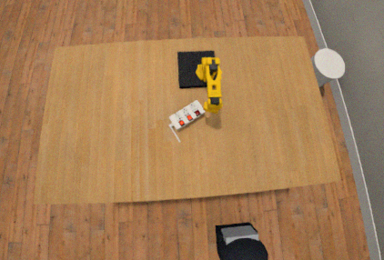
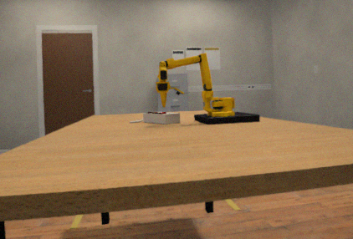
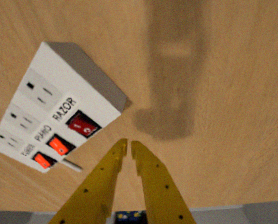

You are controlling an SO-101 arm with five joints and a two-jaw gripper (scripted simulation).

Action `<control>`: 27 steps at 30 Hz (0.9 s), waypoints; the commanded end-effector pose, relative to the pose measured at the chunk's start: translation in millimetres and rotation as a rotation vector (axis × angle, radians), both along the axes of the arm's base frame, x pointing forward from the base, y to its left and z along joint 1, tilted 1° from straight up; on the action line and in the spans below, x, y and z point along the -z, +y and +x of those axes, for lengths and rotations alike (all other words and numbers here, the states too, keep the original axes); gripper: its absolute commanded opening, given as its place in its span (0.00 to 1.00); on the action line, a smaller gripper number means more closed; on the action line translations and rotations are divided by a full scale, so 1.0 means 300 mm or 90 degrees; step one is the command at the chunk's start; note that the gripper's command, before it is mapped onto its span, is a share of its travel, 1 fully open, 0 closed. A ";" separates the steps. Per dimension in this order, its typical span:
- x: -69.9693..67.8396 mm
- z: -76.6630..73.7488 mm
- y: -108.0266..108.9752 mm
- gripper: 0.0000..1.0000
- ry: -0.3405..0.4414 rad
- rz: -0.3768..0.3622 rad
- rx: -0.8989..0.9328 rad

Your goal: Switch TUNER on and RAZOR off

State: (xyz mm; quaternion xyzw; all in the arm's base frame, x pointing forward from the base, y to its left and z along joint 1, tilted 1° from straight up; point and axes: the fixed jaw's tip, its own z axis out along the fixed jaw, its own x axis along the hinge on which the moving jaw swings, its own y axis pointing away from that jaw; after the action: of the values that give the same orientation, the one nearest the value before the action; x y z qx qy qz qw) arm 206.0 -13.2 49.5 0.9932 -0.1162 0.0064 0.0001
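Note:
The white power strip (image 1: pixel 186 116) (image 2: pixel 161 117) (image 3: pixel 60 112) lies right way up on the table, switches facing up. In the wrist view its RAZOR switch (image 3: pixel 83 125) is dark red and unlit. The PIANO switch (image 3: pixel 59 145) and the TUNER switch (image 3: pixel 42 160) glow bright orange-red. My gripper (image 3: pixel 126 144) (image 2: pixel 163 104) (image 1: pixel 213 109) is shut and empty. It hangs above the bare table just beside the strip's RAZOR end, clear of the strip.
The arm's black base plate (image 1: pixel 188 70) (image 2: pixel 227 118) sits behind the strip. The strip's short white cord (image 1: pixel 175 134) sticks out at its TUNER end. A round white stool (image 1: pixel 328 64) stands past the table's right edge.

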 end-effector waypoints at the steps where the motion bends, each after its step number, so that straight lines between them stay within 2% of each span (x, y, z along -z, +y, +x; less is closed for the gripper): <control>1: -0.010 -0.012 0.016 0.00 0.000 0.002 0.060; 17: -0.025 -0.038 0.087 0.00 0.000 0.006 0.383; 19: -0.025 -0.038 0.087 0.00 0.000 0.006 0.383; 27: -0.034 -0.053 0.128 0.00 0.000 0.009 0.566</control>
State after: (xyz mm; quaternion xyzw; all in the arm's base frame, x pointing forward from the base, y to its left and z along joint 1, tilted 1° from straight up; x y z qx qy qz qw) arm 195.6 20.3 57.8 0.8750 -0.4841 0.0081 -0.0050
